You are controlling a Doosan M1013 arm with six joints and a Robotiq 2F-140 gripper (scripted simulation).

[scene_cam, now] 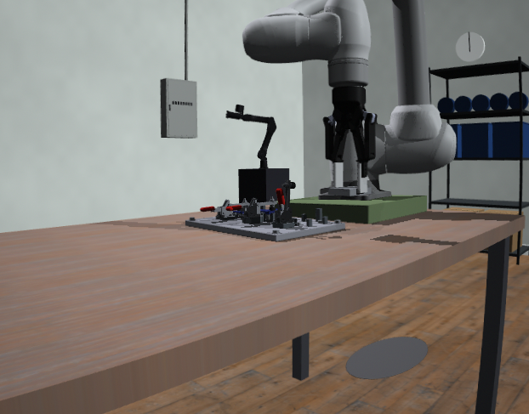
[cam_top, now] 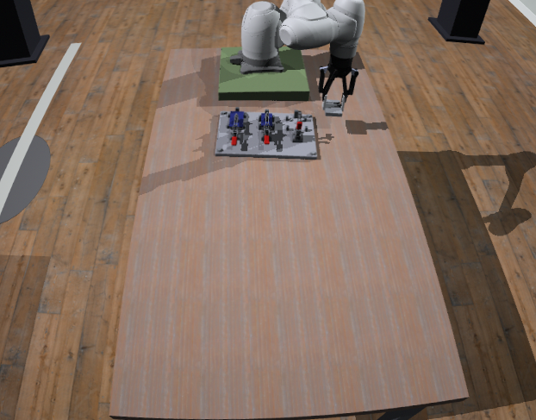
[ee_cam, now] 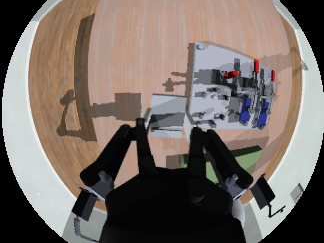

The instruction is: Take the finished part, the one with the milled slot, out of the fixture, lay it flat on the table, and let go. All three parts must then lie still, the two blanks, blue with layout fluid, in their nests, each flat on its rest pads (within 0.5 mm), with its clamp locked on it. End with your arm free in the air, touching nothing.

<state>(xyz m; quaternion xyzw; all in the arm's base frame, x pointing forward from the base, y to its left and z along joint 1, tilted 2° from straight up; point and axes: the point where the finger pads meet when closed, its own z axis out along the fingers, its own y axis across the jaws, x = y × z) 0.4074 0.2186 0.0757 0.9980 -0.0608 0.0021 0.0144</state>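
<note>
Two blue blanks [cam_top: 236,119] sit in the left and middle nests of the grey fixture [cam_top: 221,149], red clamp handles [cam_top: 233,140] lying low, so prob. locked; can't confirm pad contact. Third nest, far right, looks bare, its clamp [scene_cam: 280,196] upright, i.e. open. Right of the fixture, off its edge, the gripper [cam_top: 333,107] hangs above the table [cam_top: 286,275], clenched on the grey slotted part [ee_cam: 170,114], held level. Removal looks done. Left: lower, lay part flat on the wood, release, w/o disturbing the blanks.
</note>
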